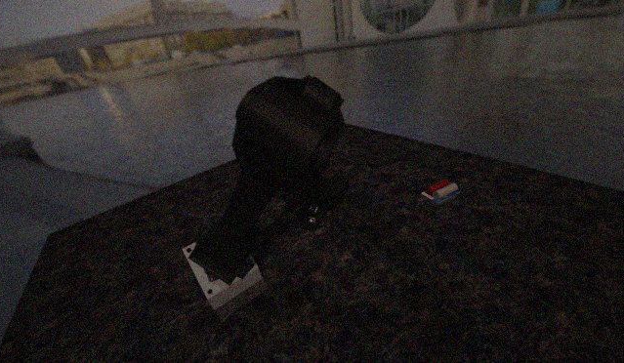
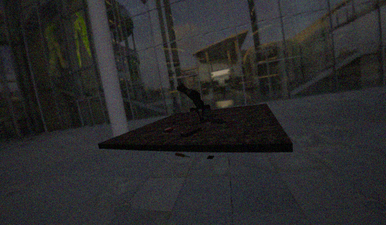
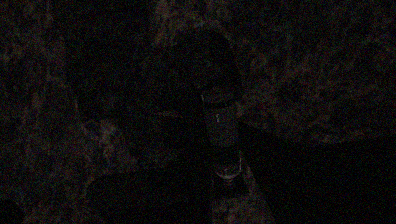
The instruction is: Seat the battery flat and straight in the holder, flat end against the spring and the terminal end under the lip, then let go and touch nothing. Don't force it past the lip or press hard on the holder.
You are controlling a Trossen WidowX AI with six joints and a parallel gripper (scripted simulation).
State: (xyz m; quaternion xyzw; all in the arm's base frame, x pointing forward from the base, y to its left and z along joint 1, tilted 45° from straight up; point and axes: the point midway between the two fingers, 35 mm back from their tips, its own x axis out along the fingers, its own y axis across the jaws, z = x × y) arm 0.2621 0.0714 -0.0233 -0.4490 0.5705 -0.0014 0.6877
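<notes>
The frames are very dark. The battery (image 3: pixel 222 129), a dim grey cylinder with a bright rim at its lower end, lies between my two black fingers. My gripper (image 1: pixel 310 216) (image 2: pixel 202 119) (image 3: pixel 226 157) is shut on it, low over the table. Small glints show at the fingertips in the top view. The holder is not clear: a low dark block (image 2: pixel 190 132) in the exterior view, nearer that camera than the gripper, may be it, but I cannot tell. Spring and lip cannot be made out, nor whether the battery touches the holder.
The speckled table (image 1: pixel 404 293) (image 2: pixel 250 133) carries the arm's white base plate (image 1: pixel 202 278). A small red, white and blue item (image 1: pixel 440 190) lies right of the gripper in the top view; its red part (image 2: pixel 169 129) shows left in the exterior view. Two small things lie beyond the table's front edge there.
</notes>
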